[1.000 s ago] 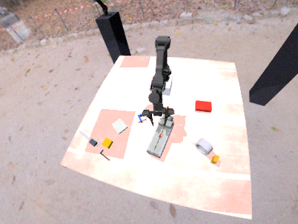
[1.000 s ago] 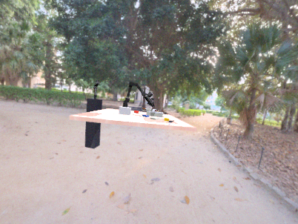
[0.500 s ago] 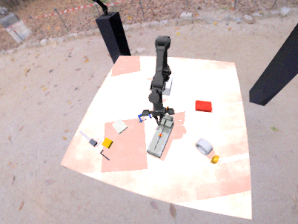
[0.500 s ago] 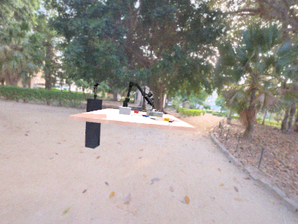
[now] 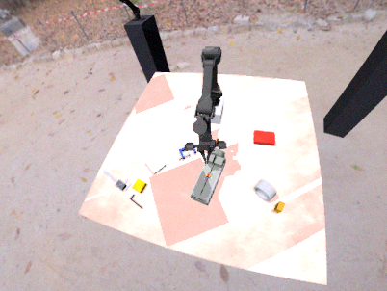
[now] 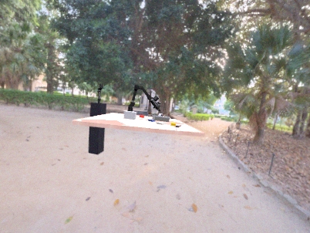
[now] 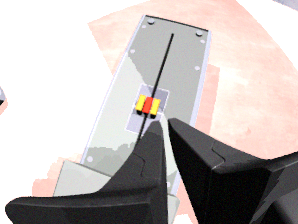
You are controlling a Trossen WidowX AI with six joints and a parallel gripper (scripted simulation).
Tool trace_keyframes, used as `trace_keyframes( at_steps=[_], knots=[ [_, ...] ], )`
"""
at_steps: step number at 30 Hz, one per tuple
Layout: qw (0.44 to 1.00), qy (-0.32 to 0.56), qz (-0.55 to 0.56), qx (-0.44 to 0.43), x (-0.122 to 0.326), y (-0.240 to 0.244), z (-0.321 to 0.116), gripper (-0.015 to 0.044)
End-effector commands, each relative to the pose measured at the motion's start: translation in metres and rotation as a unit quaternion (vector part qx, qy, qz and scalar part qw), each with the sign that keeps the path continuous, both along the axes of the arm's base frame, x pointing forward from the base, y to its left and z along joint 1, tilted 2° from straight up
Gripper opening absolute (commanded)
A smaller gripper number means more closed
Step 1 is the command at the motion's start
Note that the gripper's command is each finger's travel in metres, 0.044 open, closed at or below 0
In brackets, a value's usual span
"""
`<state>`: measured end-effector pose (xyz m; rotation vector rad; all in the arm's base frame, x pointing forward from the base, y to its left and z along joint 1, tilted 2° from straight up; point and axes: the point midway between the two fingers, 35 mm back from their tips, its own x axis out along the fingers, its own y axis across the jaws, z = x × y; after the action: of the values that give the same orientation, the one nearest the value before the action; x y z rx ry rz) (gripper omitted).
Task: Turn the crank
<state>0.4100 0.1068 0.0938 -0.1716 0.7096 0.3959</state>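
The machine (image 5: 202,192) (image 6: 161,119) (image 7: 177,65) is a long grey housing with a black slot along its top. Its red pointer (image 5: 208,175) (image 7: 148,105) sits between the left brass mark (image 7: 140,103) and the right brass mark (image 7: 156,107), and looks about level with them; a very small offset cannot be told. My gripper (image 5: 207,158) (image 7: 164,127) is shut, its fingertips almost together with nothing seen between them. It is over the arm-side end of the housing. The crank handle cannot be made out; the fingers hide part of that end in the wrist view.
A red block (image 5: 264,138) (image 6: 142,116), a grey ring (image 5: 262,195) and an orange block (image 5: 279,207) lie to the right in the top view. A blue piece (image 5: 182,153), a yellow block (image 5: 140,186) (image 6: 173,124) and a black bent rod (image 5: 138,202) lie to the left.
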Motion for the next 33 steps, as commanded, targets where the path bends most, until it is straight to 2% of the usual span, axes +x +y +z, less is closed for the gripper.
trace_keyframes(
  at_steps=[1, 14, 16, 33],
  knots=[
    [1.0, 0.0, 0.0, 0.0, 0.0, 0.0, 0.0, 0.0079],
    [1.0, 0.0, 0.0, 0.0, 0.0, 0.0, 0.0, 0.042],
    [1.0, 0.0, 0.0, 0.0, 0.0, 0.0, 0.0, 0.044],
    [1.0, 0.0, 0.0, 0.0, 0.0, 0.0, 0.0, 0.0]
  ],
)
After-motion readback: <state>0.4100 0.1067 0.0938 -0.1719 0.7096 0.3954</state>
